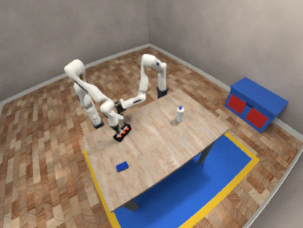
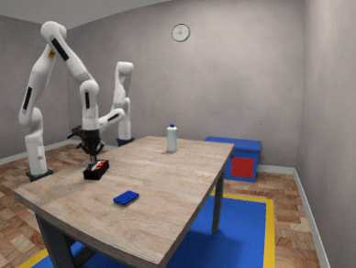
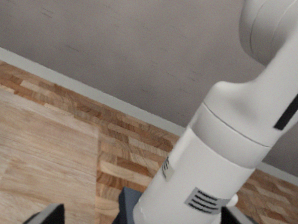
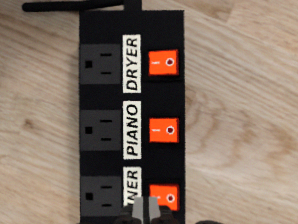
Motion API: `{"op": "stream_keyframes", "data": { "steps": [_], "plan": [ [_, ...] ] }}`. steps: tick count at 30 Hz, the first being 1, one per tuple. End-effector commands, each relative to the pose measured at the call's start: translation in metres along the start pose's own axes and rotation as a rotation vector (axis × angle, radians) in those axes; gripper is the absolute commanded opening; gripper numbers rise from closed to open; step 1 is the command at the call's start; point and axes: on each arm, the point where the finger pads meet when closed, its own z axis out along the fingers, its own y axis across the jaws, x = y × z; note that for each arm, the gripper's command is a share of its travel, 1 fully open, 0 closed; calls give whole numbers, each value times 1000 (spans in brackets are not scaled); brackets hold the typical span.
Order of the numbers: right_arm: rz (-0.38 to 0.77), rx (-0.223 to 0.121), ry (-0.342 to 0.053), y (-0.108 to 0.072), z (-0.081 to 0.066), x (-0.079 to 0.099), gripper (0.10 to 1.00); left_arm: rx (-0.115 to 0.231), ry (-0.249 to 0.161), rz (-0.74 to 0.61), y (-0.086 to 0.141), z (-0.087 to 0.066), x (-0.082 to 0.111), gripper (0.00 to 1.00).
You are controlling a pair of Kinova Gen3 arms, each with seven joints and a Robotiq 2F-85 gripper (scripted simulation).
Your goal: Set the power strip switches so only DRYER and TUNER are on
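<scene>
The black power strip [image 1: 116, 137] [image 2: 94, 175] [image 4: 105, 30] lies on the table with its sockets and switches facing up. In the right wrist view, the DRYER switch [image 4: 163, 62], the PIANO switch [image 4: 163, 130] and the lowest switch [image 4: 165, 194] all glow bright orange. The lowest label [image 4: 132, 181] is partly covered and shows only "NER". My right gripper [image 4: 145, 202] [image 2: 93, 159] is shut and empty, its tips just over the strip's lowest label, beside that switch. My left gripper [image 1: 119, 107] is open and empty, away from the strip, beyond the right gripper in the exterior view.
A blue block [image 1: 122, 166] [image 2: 126, 197] lies on the table [image 1: 156, 152] [image 2: 170, 184] near the strip. A white bottle [image 1: 180, 115] [image 2: 172, 139] with a blue cap stands farther along. The left arm's forearm reaches in close to the right arm's wrist.
</scene>
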Motion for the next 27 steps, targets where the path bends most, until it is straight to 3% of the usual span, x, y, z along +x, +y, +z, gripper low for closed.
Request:
{"op": "stream_keyframes", "data": {
  "steps": [1, 6, 27],
  "plan": [
    [5, -10, 4, 3, -10, 0, 99, 0, 2, 2, 0, 0, 1, 1000],
    [4, -10, 4, 3, -16, 0, 99, 0, 2, 2, 0, 0, 1, 1000],
    [4, -10, 4, 5, -17, 3, 99, 0, 2, 2, 0, 0, 1, 1000]
  ]
}}
